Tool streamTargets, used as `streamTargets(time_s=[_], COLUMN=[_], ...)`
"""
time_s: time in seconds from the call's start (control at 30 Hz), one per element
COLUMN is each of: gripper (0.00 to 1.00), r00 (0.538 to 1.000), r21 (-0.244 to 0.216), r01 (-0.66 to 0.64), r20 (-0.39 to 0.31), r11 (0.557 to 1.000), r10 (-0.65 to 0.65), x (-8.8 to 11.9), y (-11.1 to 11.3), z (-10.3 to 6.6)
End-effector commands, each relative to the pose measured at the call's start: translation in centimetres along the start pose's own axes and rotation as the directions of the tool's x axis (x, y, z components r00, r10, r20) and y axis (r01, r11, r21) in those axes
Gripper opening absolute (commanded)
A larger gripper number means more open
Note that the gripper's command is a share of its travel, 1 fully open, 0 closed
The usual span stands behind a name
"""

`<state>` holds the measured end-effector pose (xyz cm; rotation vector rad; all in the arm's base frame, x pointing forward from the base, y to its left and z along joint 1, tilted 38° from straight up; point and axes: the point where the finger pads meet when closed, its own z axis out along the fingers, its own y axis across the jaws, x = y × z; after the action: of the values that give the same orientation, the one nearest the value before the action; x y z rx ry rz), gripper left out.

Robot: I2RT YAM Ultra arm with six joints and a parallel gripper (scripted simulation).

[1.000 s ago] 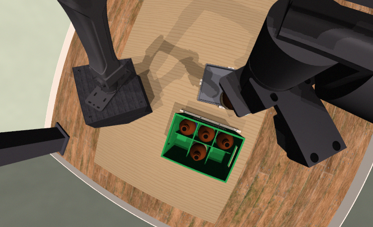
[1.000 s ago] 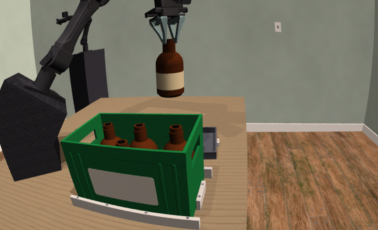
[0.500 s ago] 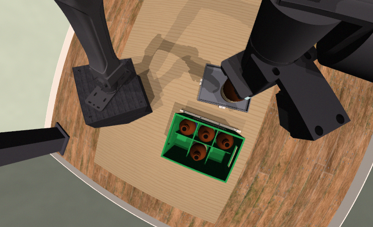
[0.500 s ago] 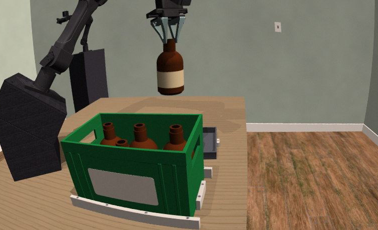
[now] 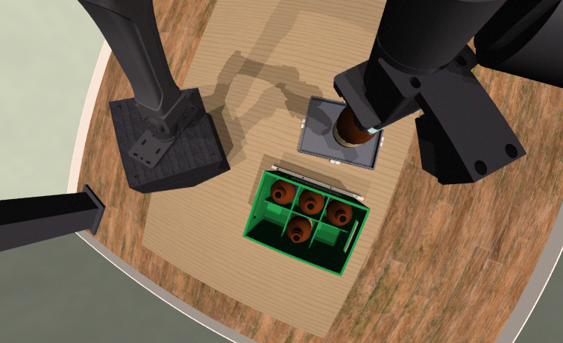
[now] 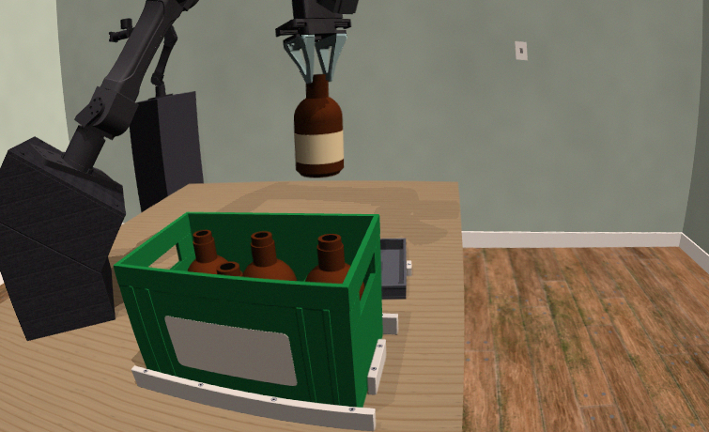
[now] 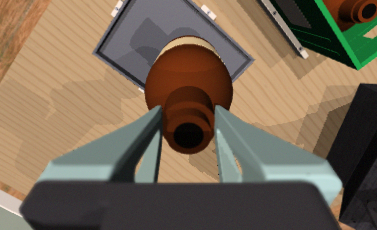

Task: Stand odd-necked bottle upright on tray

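Brown bottle with a cream label [image 5: 351, 130] [image 6: 318, 131] [image 7: 189, 75]: suspended upright above the tray [image 5: 318, 136] [image 6: 393, 292] [image 7: 234, 62], clear of its floor. The pincer [image 6: 319, 79] [image 7: 188, 114] is closed on the bottle's neck, one finger on each side. The green crate [image 5: 291, 254] [image 6: 238, 300] [image 7: 359, 62] stands on the desk [image 5: 215, 238] [image 6: 426, 348] [image 7: 29, 100] near the tray. Four brown bottles stand in separate compartments of the crate: three in one row, one in the middle compartment of the other.
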<state>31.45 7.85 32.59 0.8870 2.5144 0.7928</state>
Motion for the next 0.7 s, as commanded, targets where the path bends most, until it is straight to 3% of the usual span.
streamTargets(time_s=[0.0, 0.67], gripper=[0.00, 0.00], r00=[0.998, 0.997], r21=[-0.033, -0.040], r01=[0.005, 0.002], r20=[0.067, 0.073], r11=[0.999, 0.999], r10=[-0.003, 0.000], x=[0.3, 1.5], y=[0.8, 1.8], z=[-2.6, -2.9])
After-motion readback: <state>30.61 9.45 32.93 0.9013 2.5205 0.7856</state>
